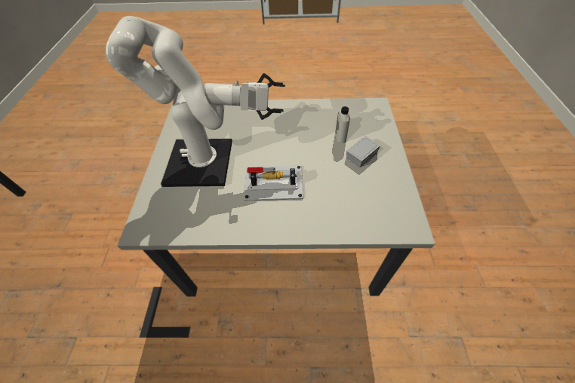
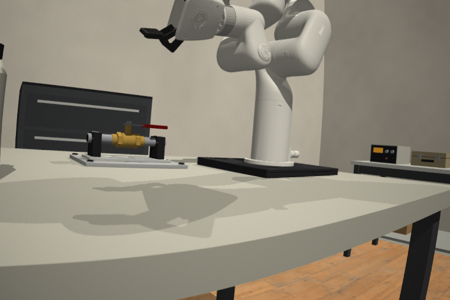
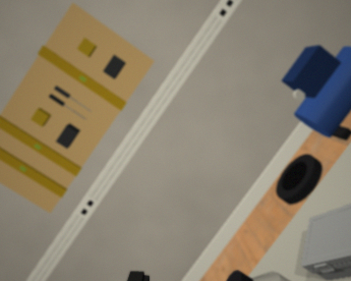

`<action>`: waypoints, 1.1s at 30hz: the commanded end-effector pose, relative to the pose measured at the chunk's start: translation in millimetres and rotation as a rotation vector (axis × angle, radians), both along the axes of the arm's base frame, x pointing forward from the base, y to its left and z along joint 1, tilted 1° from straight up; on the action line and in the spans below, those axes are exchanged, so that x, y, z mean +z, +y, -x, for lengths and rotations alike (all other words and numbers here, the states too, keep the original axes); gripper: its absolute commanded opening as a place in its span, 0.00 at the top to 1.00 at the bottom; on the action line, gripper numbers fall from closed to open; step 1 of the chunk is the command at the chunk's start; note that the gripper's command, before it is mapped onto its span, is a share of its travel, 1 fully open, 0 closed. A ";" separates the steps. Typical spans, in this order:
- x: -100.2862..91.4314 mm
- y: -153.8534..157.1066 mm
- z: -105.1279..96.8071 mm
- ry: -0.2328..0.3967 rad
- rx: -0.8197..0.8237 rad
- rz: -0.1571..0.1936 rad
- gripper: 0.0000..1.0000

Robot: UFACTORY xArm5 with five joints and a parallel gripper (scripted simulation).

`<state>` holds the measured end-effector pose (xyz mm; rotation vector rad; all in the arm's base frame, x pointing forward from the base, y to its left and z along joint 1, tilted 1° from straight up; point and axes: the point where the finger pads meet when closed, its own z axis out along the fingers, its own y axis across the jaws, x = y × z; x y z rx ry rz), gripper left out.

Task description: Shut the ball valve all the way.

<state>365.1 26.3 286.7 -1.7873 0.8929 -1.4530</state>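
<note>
A: Why is the ball valve (image 1: pixel 272 176) bolted down like that?

B: So it won't slide when the red handle (image 1: pixel 254 169) is turned; the mounting plate (image 1: pixel 274 193) sits mid-table, just beside the arm's black base (image 1: pixel 173 179).

A: And the gripper (image 2: pixel 159 9)?

B: High above, well apart from the valve, jaws spread fully and holding nothing, probably not aimed at it yet; the wrist view is too blurred to confirm

You have a pale grey worktop (image 1: pixel 324 225) on dark legs. Directly on it: the arm's black base plate (image 1: pixel 173 179) at the left; just beside it toward centre, a light mounting plate (image 1: pixel 274 194) carrying the brass ball valve (image 1: pixel 272 176); farther right, an upright grey bottle (image 1: pixel 342 127) and a small grey box (image 1: pixel 362 151), near each other.
</note>
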 end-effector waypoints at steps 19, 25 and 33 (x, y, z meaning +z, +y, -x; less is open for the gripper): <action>0.9 -0.1 -0.6 -0.002 0.000 0.001 0.00; -9.6 -9.1 -8.6 0.053 -0.013 0.067 0.00; -36.0 -33.9 -23.3 0.201 -0.029 0.227 0.00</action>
